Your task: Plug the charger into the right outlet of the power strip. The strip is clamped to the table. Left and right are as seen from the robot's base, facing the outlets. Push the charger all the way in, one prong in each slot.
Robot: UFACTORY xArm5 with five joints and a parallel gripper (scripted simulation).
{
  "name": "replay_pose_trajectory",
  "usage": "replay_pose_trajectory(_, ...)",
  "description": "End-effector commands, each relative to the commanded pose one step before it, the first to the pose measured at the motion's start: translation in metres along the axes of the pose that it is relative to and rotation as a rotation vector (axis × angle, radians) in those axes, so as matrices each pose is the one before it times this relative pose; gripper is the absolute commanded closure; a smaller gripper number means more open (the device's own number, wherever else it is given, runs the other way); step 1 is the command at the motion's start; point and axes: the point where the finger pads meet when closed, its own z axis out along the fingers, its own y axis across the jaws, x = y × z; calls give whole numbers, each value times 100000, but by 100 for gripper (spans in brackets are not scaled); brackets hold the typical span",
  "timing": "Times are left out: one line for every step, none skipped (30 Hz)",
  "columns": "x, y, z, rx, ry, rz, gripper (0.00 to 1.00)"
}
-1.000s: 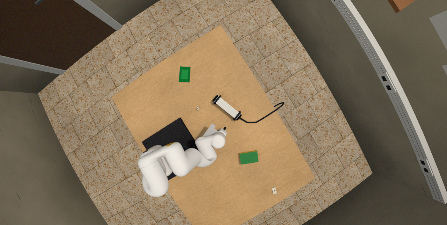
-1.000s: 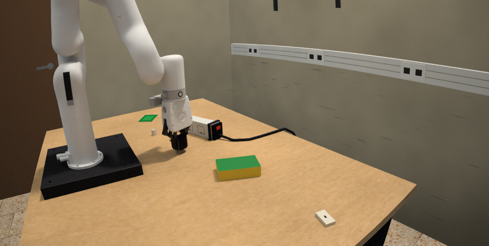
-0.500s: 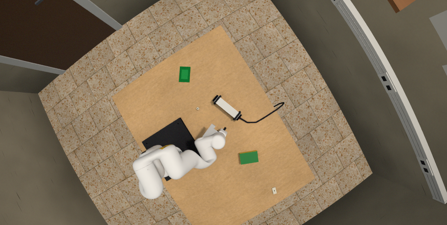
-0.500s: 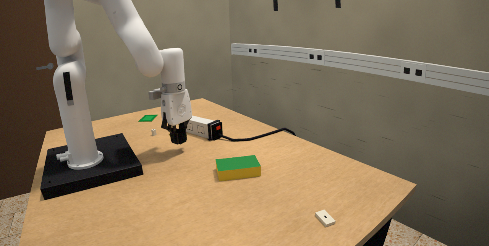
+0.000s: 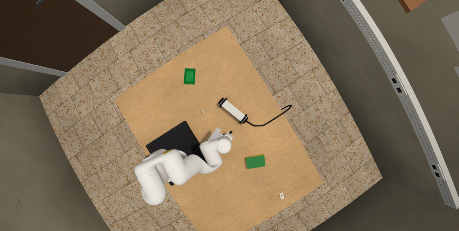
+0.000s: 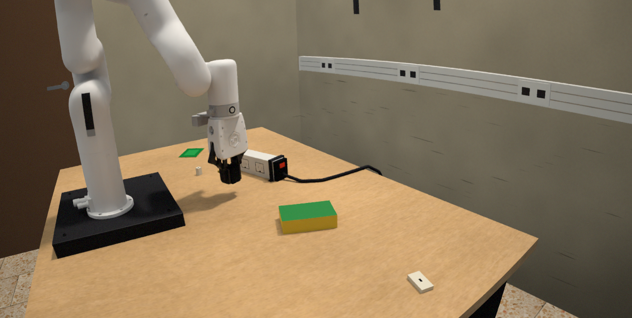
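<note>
White arm hid most of the end effector (image 5: 229,132) from above, near the clamped white power strip (image 5: 233,111)

Exterior view: it gripped a dark charger (image 6: 230,175) above the wooden counter (image 6: 265,262); hidden prongs risked misaligning with the right outlet

From high overhead we look straight down on the table (image 5: 198,78), far enough to take in surrounding floor. Our exterior view stands near the table's (image 6: 247,262) corner, facing the wall. Both cover the tabletop.
</note>
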Motion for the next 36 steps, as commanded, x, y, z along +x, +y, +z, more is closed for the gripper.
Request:
replay_pose_trajectory(-59, 115, -94, -292, -152, 24, 100)
replay_pose_trajectory(3, 5, 0, 0, 0, 164, 100)
replay_pose_trajectory(7, 13, 0, 0, 0, 423, 100)
replay_pose_trajectory(13, 25, -1, -1, 0, 781, 100)
replay_pose_trajectory(21, 38, -1, -1, 1, 1218, 100)
replay_pose_trajectory(30, 54, -1, -2, 1, 1717, 100)
replay_pose_trajectory(42, 70, -2, -3, 1, 2260, 100)
replay_pose_trajectory(54, 86, -2, -3, 2, 2831, 100)
replay_pose_trajectory(0, 0, 0, 0, 0, 0, 100)
replay_pose_trajectory(0, 0, 0, 0, 0, 0, 100)
replay_pose_trajectory(69, 102, -2, -4, 2, 3415, 100)
replay_pose_trajectory(85, 116, -2, -4, 3, 3999, 100)
replay_pose_trajectory(104, 129, -2, -5, 4, 4569, 100)
replay_pose_trajectory(123, 138, -3, -5, 4, 5116, 100)
replay_pose_trajectory(145, 144, -2, -5, 5, 5627, 100)
replay_pose_trajectory(167, 146, -2, -5, 6, 6095, 100)
replay_pose_trajectory(189, 144, -2, -5, 7, 6510, 100)
replay_pose_trajectory(210, 137, -2, -5, 8, 6867, 100)
replay_pose_trajectory(230, 126, -1, -11, 6, 5190, 100)
replay_pose_trajectory(245, 116, -1, -16, 6, 4830, 100)
replay_pose_trajectory(257, 104, 0, -19, 8, 5077, 100)
replay_pose_trajectory(267, 89, 0, -22, 9, 5169, 100)
replay_pose_trajectory(272, 73, 1, -24, 12, 5175, 100)
replay_pose_trajectory(274, 56, 1, -26, 14, 5158, 100)
replay_pose_trajectory(272, 39, 2, -26, 16, 5144, 100)
replay_pose_trajectory(0, 0, 0, 0, 0, 0, 100)
replay_pose_trajectory(0, 0, 0, 0, 0, 0, 100)
replay_pose_trajectory(267, 22, 2, 16, 16, 14929, 100)
replay_pose_trajectory(257, -20, 3, -31, 25, 4055, 100)
replay_pose_trajectory(243, -31, 3, -18, 19, 4363, 100)
replay_pose_trajectory(226, -40, 3, -1, 9, 4930, 100)
replay_pose_trajectory(207, -49, 3, 6, 4, 5184, 100)
replay_pose_trajectory(185, -56, 3, 6, 5, 5230, 100)
replay_pose_trajectory(163, -59, 3, 5, 5, 5212, 100)
replay_pose_trajectory(139, -60, 3, 7, 3, 5196, 100)
replay_pose_trajectory(116, -58, 3, 11, -3, 5196, 100)
